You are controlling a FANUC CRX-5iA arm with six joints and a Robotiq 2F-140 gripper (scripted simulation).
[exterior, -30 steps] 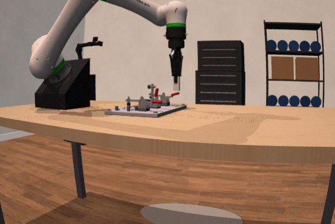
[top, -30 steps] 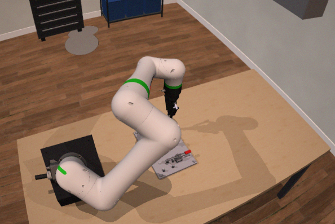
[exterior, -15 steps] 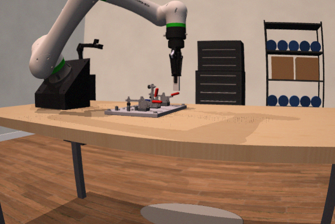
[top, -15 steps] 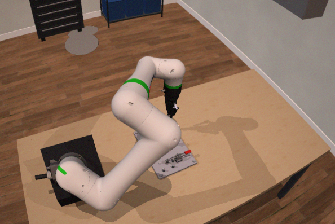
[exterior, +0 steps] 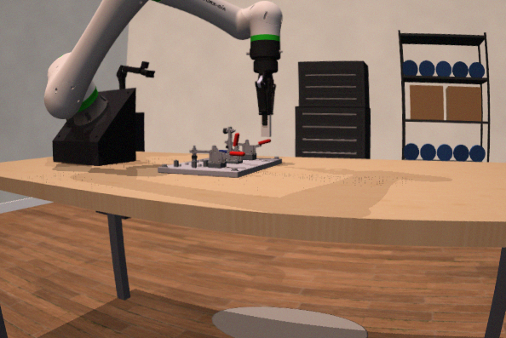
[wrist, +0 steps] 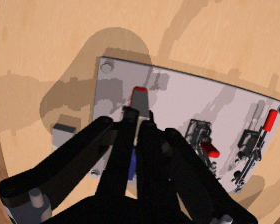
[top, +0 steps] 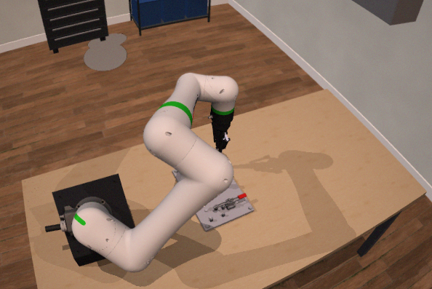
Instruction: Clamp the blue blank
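Above the fixture plate [exterior: 255, 165], you will find the gripper [exterior: 266, 130] hanging point-down from the arm [exterior: 106, 31], clear of the plate and of every clamp on it. Its fingers are pressed fully together and grip nothing.

On the worktop [exterior: 298, 201], the grey plate carries three toggle clamps. From the side, one red handle [exterior: 235, 139] stands upright, a second [exterior: 264, 141] slants upward at the right end, and a third [exterior: 237, 153] lies level.

From the wrist camera, note a sliver of blue, the blank [wrist: 132, 161], showing between the closed fingers, down on the plate below them. You cannot tell from any view whether it sits flat on its pads or against its blocks, since the gripper and the arm cover that area.

The slotted finished part cannot be made out in any view.
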